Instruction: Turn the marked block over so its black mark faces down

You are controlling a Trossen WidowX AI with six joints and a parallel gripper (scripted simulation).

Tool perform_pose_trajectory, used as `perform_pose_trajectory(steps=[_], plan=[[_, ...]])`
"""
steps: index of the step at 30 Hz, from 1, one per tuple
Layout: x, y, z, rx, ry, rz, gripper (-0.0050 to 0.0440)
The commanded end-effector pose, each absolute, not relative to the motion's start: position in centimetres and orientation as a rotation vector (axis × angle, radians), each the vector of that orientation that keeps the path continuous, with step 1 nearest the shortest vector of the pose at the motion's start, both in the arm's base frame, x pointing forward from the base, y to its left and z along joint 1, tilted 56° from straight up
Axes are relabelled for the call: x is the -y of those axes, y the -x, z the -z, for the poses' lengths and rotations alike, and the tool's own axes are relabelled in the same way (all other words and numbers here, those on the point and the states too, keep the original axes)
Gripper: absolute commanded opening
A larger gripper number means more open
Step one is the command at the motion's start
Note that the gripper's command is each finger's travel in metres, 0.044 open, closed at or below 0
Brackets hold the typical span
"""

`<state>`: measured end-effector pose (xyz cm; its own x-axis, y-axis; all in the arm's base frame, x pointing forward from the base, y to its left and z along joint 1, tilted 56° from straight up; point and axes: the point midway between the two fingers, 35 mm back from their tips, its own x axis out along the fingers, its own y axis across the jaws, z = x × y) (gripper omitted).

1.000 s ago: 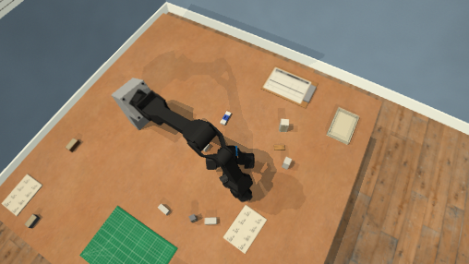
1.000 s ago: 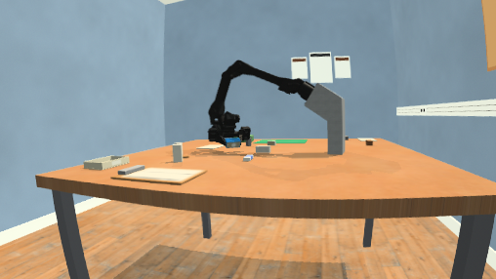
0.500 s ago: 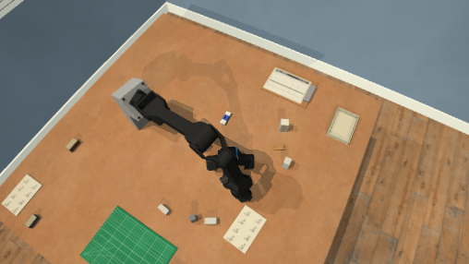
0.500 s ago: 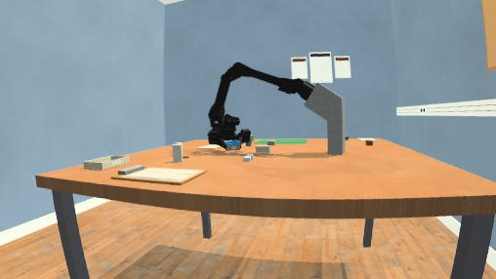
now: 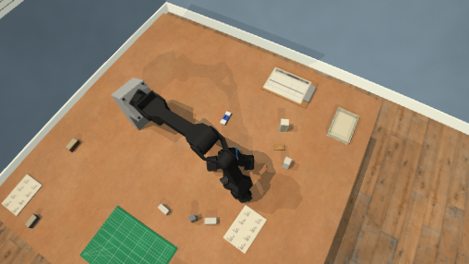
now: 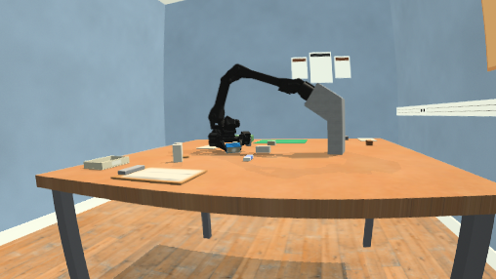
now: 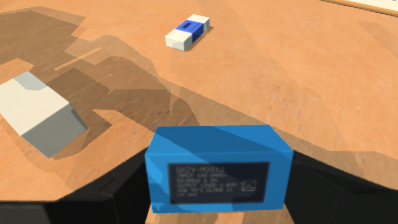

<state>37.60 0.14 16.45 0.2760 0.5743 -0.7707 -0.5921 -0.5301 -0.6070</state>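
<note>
My gripper [image 7: 213, 150] is shut on the blue marked block [image 7: 218, 167], with one black finger at each side of it. The block's black mark with pale print faces the wrist camera. The block is held a little above the orange table. In the exterior view the blue block [image 6: 233, 145] shows under the arm's wrist, low over the table. In the top view the arm's wrist [image 5: 235, 177] covers the block; only a blue sliver [image 5: 236, 151] shows.
A white and blue eraser [image 7: 187, 31] lies ahead of the gripper. A white block [image 7: 39, 111] lies to the left in the wrist view. Small blocks [image 5: 284, 125], a tray [image 5: 342, 125], paper sheets [image 5: 245, 229] and a green mat [image 5: 128, 240] are spread around the table.
</note>
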Motion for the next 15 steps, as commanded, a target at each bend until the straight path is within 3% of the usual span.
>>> perform_pose_trajectory(steps=[1, 15], plan=[[0.02, -37.86, -16.66, -0.015, 1.559, -1.457, -0.0050], [0.02, -37.82, -16.69, -0.015, 1.560, -1.457, -0.0050]])
